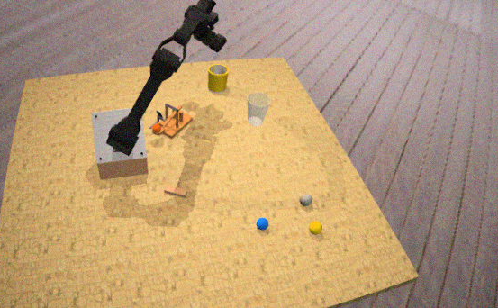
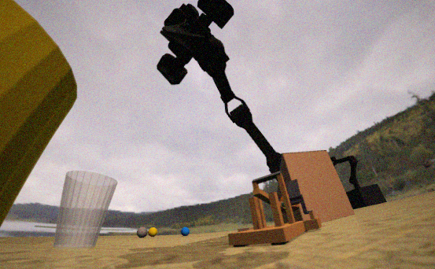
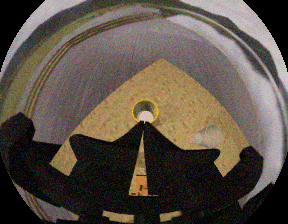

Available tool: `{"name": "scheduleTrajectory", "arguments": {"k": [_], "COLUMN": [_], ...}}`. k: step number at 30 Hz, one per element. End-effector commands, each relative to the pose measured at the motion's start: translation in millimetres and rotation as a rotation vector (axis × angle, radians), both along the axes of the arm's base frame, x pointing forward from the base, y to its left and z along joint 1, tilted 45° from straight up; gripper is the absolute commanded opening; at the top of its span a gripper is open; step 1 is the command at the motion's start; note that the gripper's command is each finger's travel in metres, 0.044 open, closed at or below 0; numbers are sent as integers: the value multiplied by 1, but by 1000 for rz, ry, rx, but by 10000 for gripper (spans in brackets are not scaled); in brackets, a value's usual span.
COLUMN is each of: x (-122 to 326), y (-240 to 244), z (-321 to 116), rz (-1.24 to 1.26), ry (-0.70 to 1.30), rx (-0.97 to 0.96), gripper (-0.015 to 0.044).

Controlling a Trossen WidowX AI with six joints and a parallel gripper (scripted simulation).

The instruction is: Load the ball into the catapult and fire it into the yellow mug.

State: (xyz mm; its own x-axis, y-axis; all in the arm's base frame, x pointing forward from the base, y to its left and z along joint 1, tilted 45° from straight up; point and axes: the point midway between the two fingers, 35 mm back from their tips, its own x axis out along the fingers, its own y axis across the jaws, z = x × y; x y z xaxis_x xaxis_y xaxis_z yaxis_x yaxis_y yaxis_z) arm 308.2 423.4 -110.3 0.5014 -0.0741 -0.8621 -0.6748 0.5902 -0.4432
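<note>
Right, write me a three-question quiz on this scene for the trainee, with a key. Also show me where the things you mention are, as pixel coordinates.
1. True or false: the orange ball (image 1: 157, 128) is at the catapult (image 1: 183, 121) (image 2: 258, 236), not in the yellow mug (image 1: 218, 81) (image 2: 13, 110) (image 3: 134, 113).
2. Which loose ball lies nearest the clear cup (image 1: 258, 108) (image 2: 84, 212) (image 3: 209, 136): A) blue, B) gray, C) yellow?
3. Fill in the blank: the claw (image 3: 143, 124) is ____, with nothing between its fingers.

Key: 1 true; 2 B, the gray ball (image 1: 305, 200) (image 2: 141, 232); 3 shut.

top: high, oblique down, whole tabletop | exterior: table-level, close behind mug (image 1: 218, 81) (image 2: 21, 98) (image 3: 134, 112) | wrist: above, shares mug with top
</note>
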Motion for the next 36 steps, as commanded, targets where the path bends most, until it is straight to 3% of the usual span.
{"name": "scheduleTrajectory", "arguments": {"k": [1, 20, 36], "x": [1, -96, -168], "y": [0, -58, -128], "z": [0, -45, -56], "rz": [2, 303, 573], "ry": [-3, 178, 347], "rx": [-3, -451, -869], "gripper": [0, 0, 0]}}
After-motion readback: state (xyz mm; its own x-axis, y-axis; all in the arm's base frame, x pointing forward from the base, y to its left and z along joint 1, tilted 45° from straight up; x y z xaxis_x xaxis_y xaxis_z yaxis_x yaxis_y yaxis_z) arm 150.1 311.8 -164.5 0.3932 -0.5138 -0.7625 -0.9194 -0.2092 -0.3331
